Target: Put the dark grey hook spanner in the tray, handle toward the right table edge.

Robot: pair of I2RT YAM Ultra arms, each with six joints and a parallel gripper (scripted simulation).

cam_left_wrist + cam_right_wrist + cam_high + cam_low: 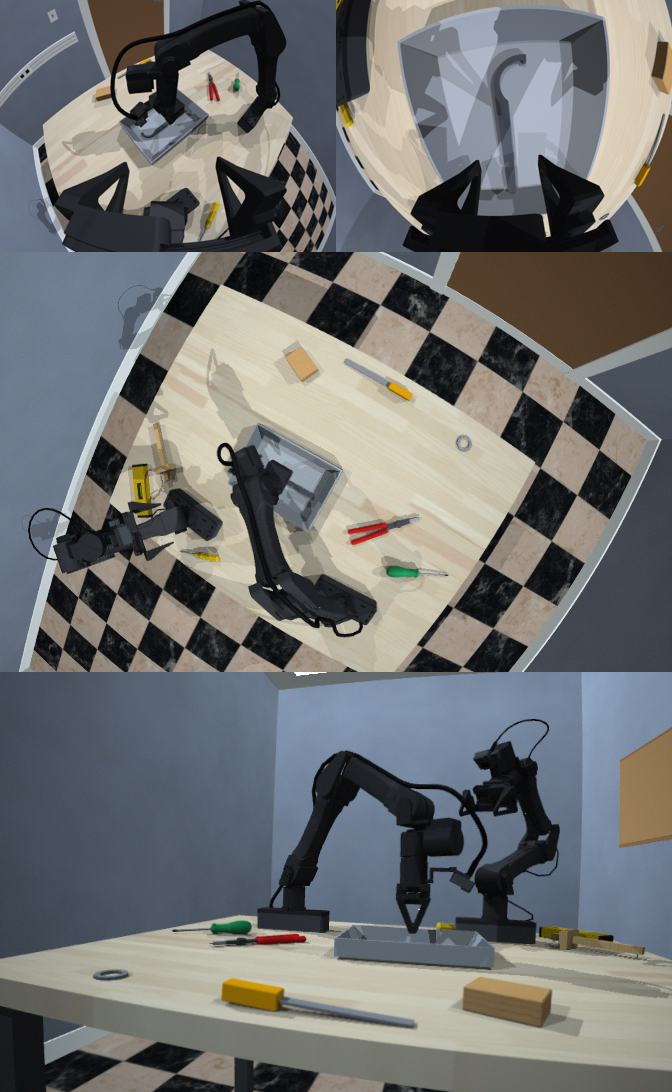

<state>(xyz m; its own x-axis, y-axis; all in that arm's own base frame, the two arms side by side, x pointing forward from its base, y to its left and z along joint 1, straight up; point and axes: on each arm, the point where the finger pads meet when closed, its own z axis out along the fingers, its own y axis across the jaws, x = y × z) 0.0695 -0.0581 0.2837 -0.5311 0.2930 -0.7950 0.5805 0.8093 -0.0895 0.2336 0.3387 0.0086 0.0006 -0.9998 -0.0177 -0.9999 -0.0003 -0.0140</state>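
The dark grey hook spanner (pixel 504 116) (pixel 159 130) lies inside the grey tray (pixel 323 498) (pixel 415 953) (pixel 531 24), seemingly on its floor. Its handle points toward the right arm's side, its hook away. The handle's end is close to the tray's near wall in the right wrist view; whether they touch is unclear. The tray is right way up with nothing else in it. My right gripper (pixel 508 162) (pixel 412 931) is open and empty, its fingers either side of and above the handle. My left gripper (pixel 171 165) (pixel 166 525) is open and empty, high and far from the tray.
Red pliers (pixel 370 535) and a green screwdriver (pixel 403 572) lie on the right arm's side. A wooden block (pixel 302 364) and a yellow-handled file (pixel 400 391) lie beyond the tray. A mallet (pixel 159 447), a yellow level (pixel 140 484) and a yellow screwdriver (pixel 212 214) lie near the left arm.
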